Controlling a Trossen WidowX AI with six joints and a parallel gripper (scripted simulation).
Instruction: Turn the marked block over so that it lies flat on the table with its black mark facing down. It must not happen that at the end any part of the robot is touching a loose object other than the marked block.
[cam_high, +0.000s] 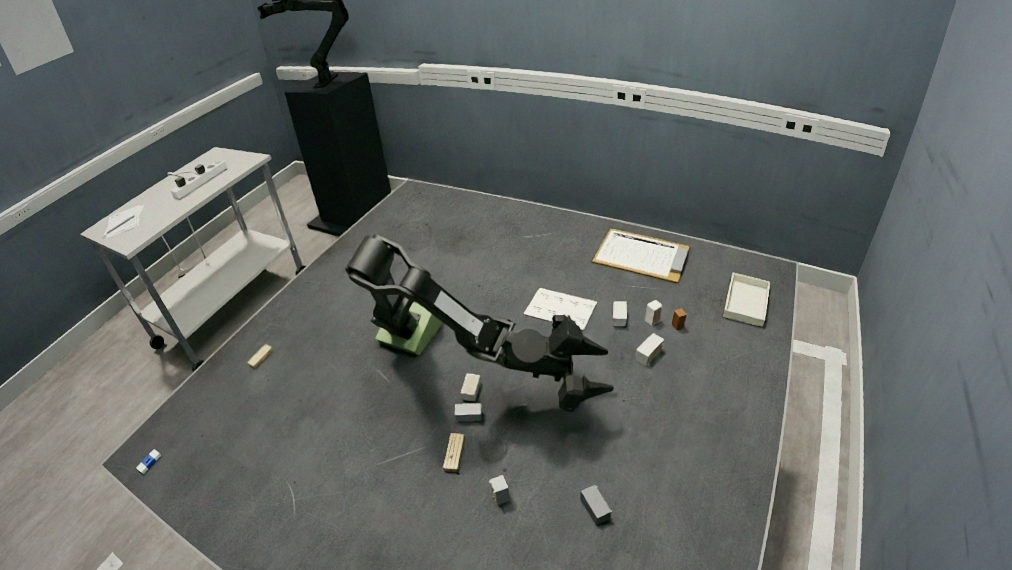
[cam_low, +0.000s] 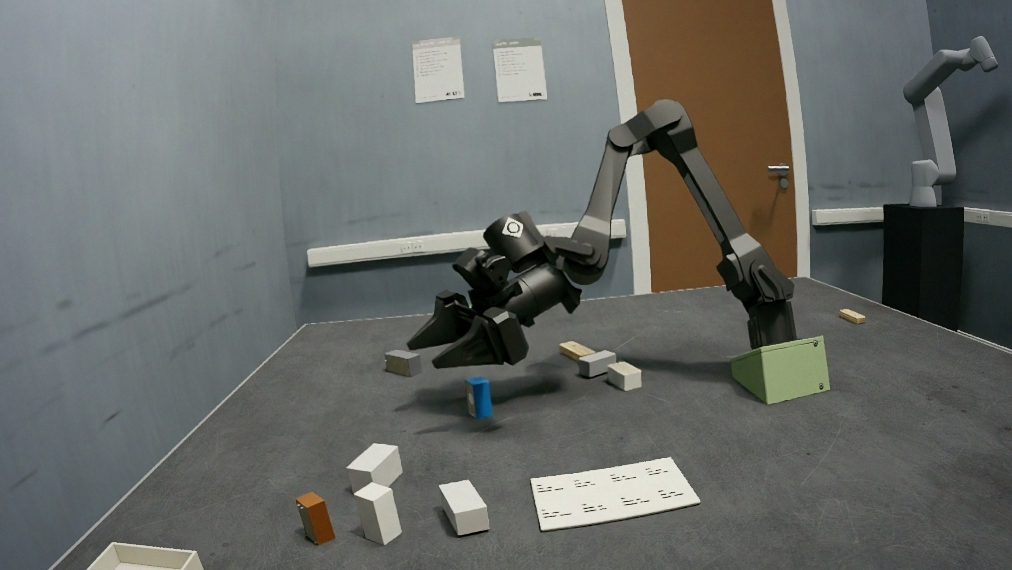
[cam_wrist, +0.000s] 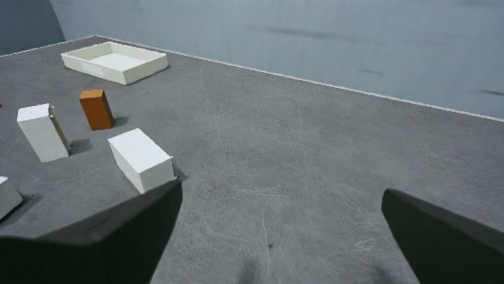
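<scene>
The blue block stands on end on the table in the exterior view, under and just in front of my gripper; I cannot make out its black mark. It is hidden behind the gripper in the top view and is out of the wrist view. My gripper is wide open and empty. It hangs above the table, raised clear of the block, with its fingers pointing away from the arm's green base.
Three white blocks, an orange block and a white tray lie ahead of the fingers. A printed sheet lies nearby. More small blocks and a wooden one lie beside the arm.
</scene>
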